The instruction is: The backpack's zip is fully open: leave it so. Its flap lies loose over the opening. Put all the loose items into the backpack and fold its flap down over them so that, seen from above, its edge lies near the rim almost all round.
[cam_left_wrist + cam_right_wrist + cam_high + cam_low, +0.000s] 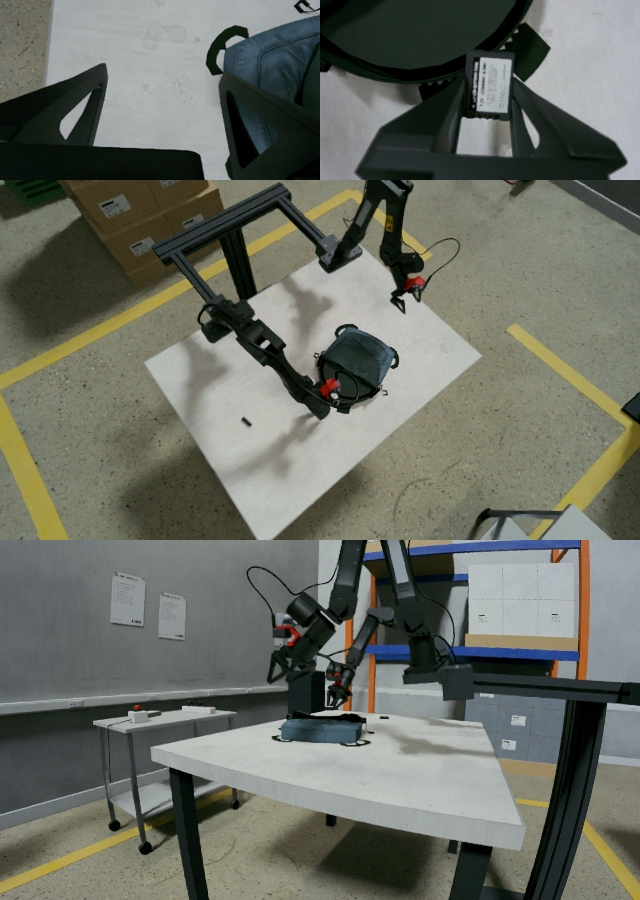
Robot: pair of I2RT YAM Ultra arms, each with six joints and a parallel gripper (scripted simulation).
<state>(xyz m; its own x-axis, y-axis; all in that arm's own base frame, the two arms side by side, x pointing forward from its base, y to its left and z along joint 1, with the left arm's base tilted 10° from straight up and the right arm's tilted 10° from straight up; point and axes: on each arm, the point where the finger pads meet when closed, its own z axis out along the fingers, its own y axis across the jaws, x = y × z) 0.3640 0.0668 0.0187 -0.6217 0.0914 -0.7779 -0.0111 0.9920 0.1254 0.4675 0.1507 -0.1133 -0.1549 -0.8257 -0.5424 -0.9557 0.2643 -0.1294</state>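
The backpack [384, 355] [322, 732] [251, 60] lies on the table with its rounded opening [420, 32] showing dark green inside. Dark fabric, seemingly the flap [352, 349], lies across its strap-side half; its edge is hard to make out. My right gripper [337, 705] [487, 81] is shut on a black battery with a white label [494, 90], held above the backpack's outer rim. A small black item [246, 422] [384, 717] lies apart on the table. My left gripper [411, 306] [281, 679] [165, 74] is open and empty, above the table beside the backpack's strap side. Contents deeper in the backpack are hidden.
The white table [300, 500] [425, 780] carries the backpack and the small item. Strap loops [395, 358] [213, 56] and small buckles [384, 392] stick out from the backpack. The black frame [240, 265] that bears both arms stands along one table edge.
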